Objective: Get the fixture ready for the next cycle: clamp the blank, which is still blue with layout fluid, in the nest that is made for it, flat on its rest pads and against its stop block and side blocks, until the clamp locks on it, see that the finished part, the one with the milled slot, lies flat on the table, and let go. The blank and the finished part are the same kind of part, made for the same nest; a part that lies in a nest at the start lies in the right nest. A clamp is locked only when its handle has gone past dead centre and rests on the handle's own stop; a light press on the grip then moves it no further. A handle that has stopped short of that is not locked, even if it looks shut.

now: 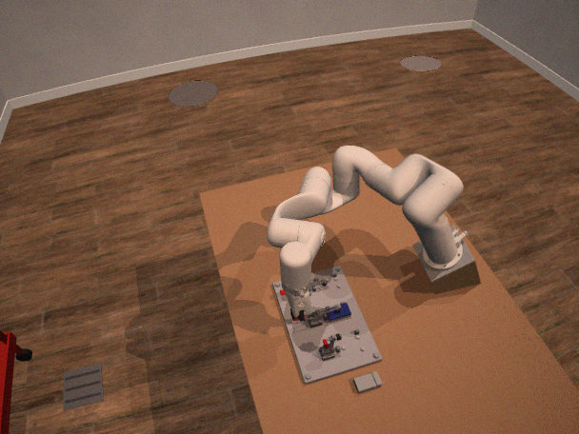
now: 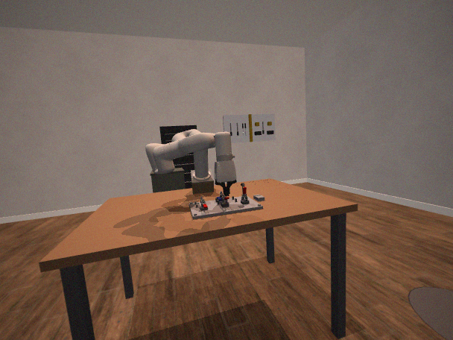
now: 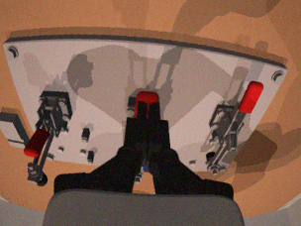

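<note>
The blue blank [image 1: 339, 311] [image 2: 219, 200] lies in the middle nest of the fixture plate [image 1: 352, 358] [image 3: 45, 56], with the middle clamp's arm over it; only a sliver of blue shows in the wrist view [image 3: 146, 167]. The middle clamp's red grip [image 3: 147, 95] is low, on the side away from the blank. My gripper [image 1: 299, 316] [image 2: 226, 194] [image 3: 147, 115] is shut and empty, its fingertips over this grip; contact and locking cannot be told. The grey finished part [image 1: 367, 382] [image 2: 258, 197] [image 3: 13, 130] lies flat on the table beside the plate, its slot showing.
A clamp with a raised red grip [image 1: 326, 343] [image 2: 244, 190] [image 3: 37, 143] stands on the plate towards the finished part. Another clamp with a low red grip [image 1: 283, 292] [image 2: 205, 206] [image 3: 251, 97] stands at the opposite end. Small pins and blocks stand around the nests.
</note>
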Robot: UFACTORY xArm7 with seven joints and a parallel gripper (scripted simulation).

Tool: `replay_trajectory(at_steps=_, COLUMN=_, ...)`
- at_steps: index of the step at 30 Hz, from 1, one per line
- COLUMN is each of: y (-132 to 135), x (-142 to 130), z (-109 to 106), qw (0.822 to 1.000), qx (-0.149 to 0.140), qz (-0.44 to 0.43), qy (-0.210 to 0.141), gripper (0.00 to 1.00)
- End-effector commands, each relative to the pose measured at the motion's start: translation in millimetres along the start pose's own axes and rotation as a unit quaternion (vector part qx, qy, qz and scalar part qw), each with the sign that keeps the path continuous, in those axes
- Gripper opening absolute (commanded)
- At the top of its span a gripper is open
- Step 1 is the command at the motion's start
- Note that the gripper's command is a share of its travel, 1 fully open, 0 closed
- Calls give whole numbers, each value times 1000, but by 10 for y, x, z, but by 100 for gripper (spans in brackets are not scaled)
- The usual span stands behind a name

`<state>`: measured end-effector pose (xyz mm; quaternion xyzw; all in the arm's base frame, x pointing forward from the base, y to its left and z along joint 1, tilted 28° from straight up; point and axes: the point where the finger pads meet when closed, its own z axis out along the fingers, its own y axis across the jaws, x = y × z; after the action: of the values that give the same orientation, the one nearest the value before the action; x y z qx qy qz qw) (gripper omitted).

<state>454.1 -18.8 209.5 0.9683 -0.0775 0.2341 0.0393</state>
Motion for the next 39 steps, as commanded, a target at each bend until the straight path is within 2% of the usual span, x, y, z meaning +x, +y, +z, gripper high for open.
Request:
replay_trajectory(at_steps=1, y=-1, x=8, z=-8, qw=1000, qx=0, qz=0, qy=2, gripper=0)
replay_trajectory(at_steps=39, y=-1, x=8, z=32, qw=1000, qx=0, qz=0, qy=2, gripper=0)
